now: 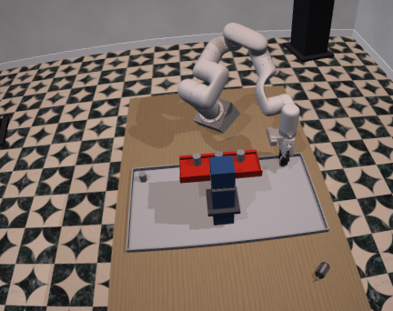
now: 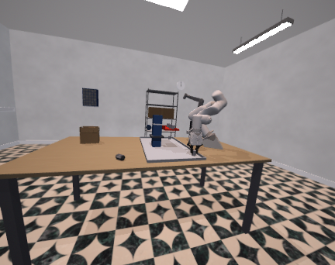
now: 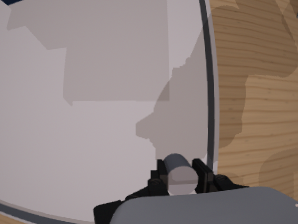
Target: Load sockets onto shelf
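Note:
A red shelf (image 1: 249,169) (image 2: 170,129) sits on a blue post (image 1: 223,182) (image 2: 157,132) and carries three grey sockets: one on the left (image 1: 196,158), one in the middle (image 1: 218,154) and one on the right (image 1: 240,155). My gripper (image 1: 284,159) (image 2: 193,152) (image 3: 177,171) is at the far right corner of the grey tray (image 1: 280,214) (image 3: 80,136), low over its floor. It is shut on a grey socket (image 3: 180,175) that stands upright between the fingers. Another socket (image 1: 143,176) stands at the tray's far left corner.
A dark socket (image 1: 322,270) (image 2: 119,156) lies on its side on the wooden table (image 1: 226,282) near the front right. The tray's raised rim (image 3: 210,96) runs just beside the gripper. A brown box (image 2: 89,135) stands on the table's far side.

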Controlling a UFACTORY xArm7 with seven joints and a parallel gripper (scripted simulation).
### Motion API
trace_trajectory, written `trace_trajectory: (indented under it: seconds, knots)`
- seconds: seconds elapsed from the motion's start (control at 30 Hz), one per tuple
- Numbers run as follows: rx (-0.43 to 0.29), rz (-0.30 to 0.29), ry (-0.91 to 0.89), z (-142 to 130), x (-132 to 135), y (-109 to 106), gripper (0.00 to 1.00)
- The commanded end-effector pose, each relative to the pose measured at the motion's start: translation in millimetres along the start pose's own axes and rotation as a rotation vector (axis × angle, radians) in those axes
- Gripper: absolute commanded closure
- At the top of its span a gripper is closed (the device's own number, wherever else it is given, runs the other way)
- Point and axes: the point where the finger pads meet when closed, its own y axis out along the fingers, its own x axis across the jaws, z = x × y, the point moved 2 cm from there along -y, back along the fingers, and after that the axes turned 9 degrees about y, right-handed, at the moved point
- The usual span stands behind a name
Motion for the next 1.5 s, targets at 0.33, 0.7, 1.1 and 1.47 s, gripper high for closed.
trace_trajectory:
  seconds: [0.33,0.7,1.1,1.47]
  knots:
    - [-0.006,0.002,-0.001,-2,0,-29,1.0]
    - [-0.006,0.002,-0.001,-2,0,-30,1.0]
    - [-0.006,0.002,-0.001,-2,0,-56,1.0]
    - [-0.006,0.002,-0.001,-2,0,-60,1.0]
